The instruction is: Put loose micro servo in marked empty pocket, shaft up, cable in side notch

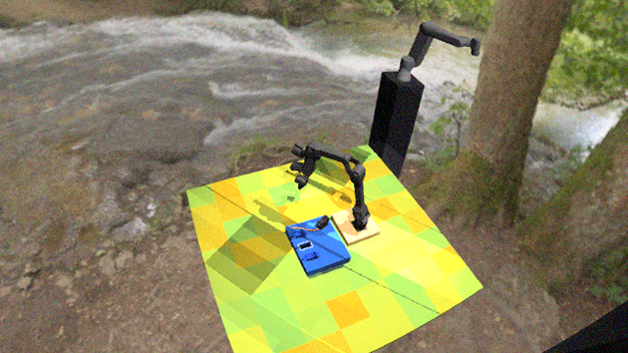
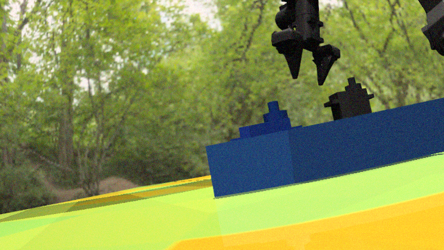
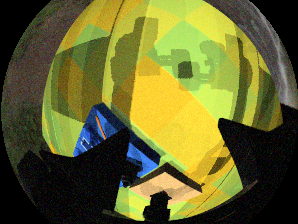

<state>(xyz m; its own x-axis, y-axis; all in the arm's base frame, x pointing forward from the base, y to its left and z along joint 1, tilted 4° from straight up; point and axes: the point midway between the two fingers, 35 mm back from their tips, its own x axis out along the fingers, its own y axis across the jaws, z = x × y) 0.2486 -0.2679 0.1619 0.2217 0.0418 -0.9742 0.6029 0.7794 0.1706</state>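
Landmark: the blue rectangular deck block (image 1: 317, 249), lying on the counter (image 1: 377, 302), a flat surface tiled in yellow, green and orange patches.

1. Left of the deck's far end, and well above the counter, hangs the black 2-fingered claw (image 1: 301, 172). Its fingers stand wide apart with nothing between them. In the exterior view the claw (image 2: 307, 66) shows 2 tapered, pointed fingertips (image 2: 293, 63) aimed downward, above and to the left of the servo.

2. On the deck, the top view shows a white-outlined rectangular pocket (image 1: 306, 246) in the upper face; this is judged to be the marked empty pocket. In the exterior view a blue stepped servo-shaped part (image 2: 273, 119) is seated flush in the deck's near portion.

3. At the deck's far end stands the loose black micro servo (image 1: 322, 221), a small boxy body with side ears and a stub shaft pointing up (image 2: 350, 102). Its thin orange cable (image 1: 307, 229) lies across the deck's upper face. Whether the servo rests on the deck or just behind it cannot be told.

4. Right of the deck, the arm base stands on a tan square plate (image 1: 355, 228).

Progress: no step appears complete. The servo is ungrasped and outside the pocket. Remaining: approach, grasp, insert, seat ears flat, route cable into the notch, release, withdraw.

Surfaces: all parts appear matte and hard-edged.
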